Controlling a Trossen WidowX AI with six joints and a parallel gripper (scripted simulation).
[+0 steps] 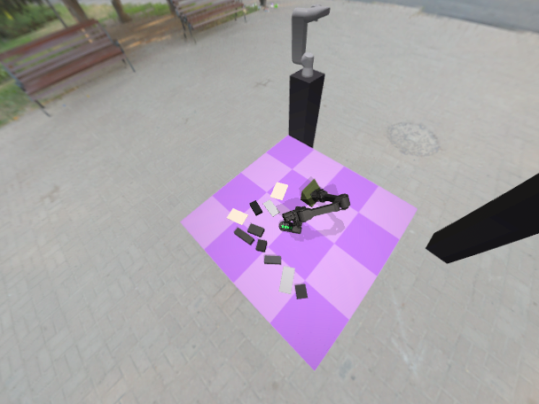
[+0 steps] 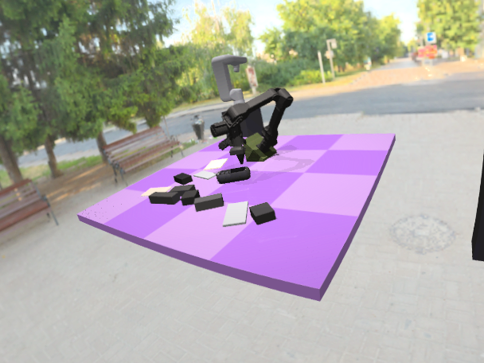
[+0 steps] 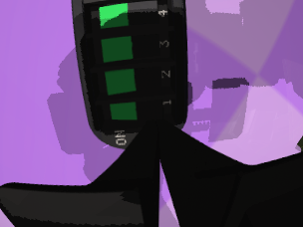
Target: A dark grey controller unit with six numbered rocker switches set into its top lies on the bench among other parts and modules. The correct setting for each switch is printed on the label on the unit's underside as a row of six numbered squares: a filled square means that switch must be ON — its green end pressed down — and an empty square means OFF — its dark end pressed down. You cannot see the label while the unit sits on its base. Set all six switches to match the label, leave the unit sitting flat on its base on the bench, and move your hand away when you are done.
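Observation:
The dark grey controller unit (image 1: 289,228) (image 2: 233,175) (image 3: 130,49) sits on its base on the purple checkered bench (image 1: 319,328) (image 2: 279,255), switches facing up. The wrist view shows switches 1 to 5, their green ends on the left and the numbers on the right. Switches 1 to 3 lie in shadow, and I cannot tell which ends are pressed down. My gripper (image 2: 240,160) (image 3: 155,128) is shut and empty. It points down and hovers a little above the unit's end by switch 1, not touching it.
Several dark blocks (image 1: 255,229) (image 2: 208,201) and white or cream plates (image 1: 287,279) (image 2: 236,213) lie left of and in front of the unit. The arm's olive base (image 1: 310,191) (image 2: 256,149) stands behind it. A black post (image 1: 305,106) stands at the bench's far corner.

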